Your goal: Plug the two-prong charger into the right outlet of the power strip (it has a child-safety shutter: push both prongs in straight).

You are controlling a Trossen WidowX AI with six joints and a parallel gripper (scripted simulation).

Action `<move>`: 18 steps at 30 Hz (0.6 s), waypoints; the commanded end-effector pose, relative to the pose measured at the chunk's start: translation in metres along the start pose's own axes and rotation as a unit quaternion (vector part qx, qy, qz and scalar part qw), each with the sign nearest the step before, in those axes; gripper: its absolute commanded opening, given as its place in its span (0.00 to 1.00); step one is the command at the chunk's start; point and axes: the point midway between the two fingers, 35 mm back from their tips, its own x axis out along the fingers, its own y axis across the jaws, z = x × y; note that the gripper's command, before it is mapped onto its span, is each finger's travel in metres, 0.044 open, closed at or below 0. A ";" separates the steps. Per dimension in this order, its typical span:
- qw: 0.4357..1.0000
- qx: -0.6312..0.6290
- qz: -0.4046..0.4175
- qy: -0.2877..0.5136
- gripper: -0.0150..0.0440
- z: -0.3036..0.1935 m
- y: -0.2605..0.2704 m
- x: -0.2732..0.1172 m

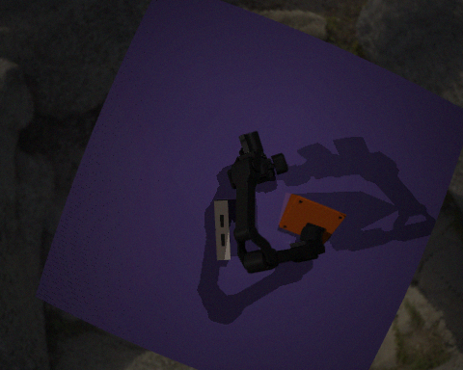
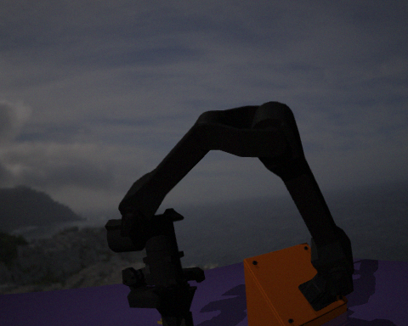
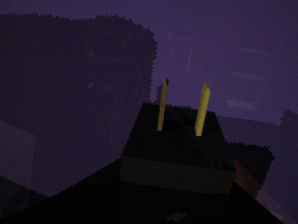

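Observation:
The black charger [image 3: 172, 147] is between my fingers in the wrist view, its two yellow prongs [image 3: 162, 106] [image 3: 202, 110] pointing away from me, side by side. My gripper [image 3: 169, 169] [image 2: 177, 318] is shut on the charger body and points down, low near the table. In the exterior view a bit of yellow prong [image 2: 160, 323] shows at the bottom edge. In the top view the arm hides the charger and fingertips. The white power strip [image 1: 218, 211] lies below and left of the gripper there, with two dark outlets [image 1: 222, 221] [image 1: 223, 239] facing up.
An orange wedge-shaped block [image 1: 308, 212] [image 2: 271, 276] stands by the arm's base, right of the power strip in the top view. The arm's links arch above, between the strip and this block. The purple table [image 1: 129, 145] has edges on all sides. The light is dim, with broad arm shadows.

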 end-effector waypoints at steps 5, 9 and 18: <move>1.000 -0.002 0.001 -0.007 0.25 -0.005 -0.001 -0.035; 1.000 -0.014 0.000 -0.007 0.25 -0.007 0.001 -0.034; 0.997 -0.078 -0.006 -0.010 0.25 -0.021 0.011 -0.030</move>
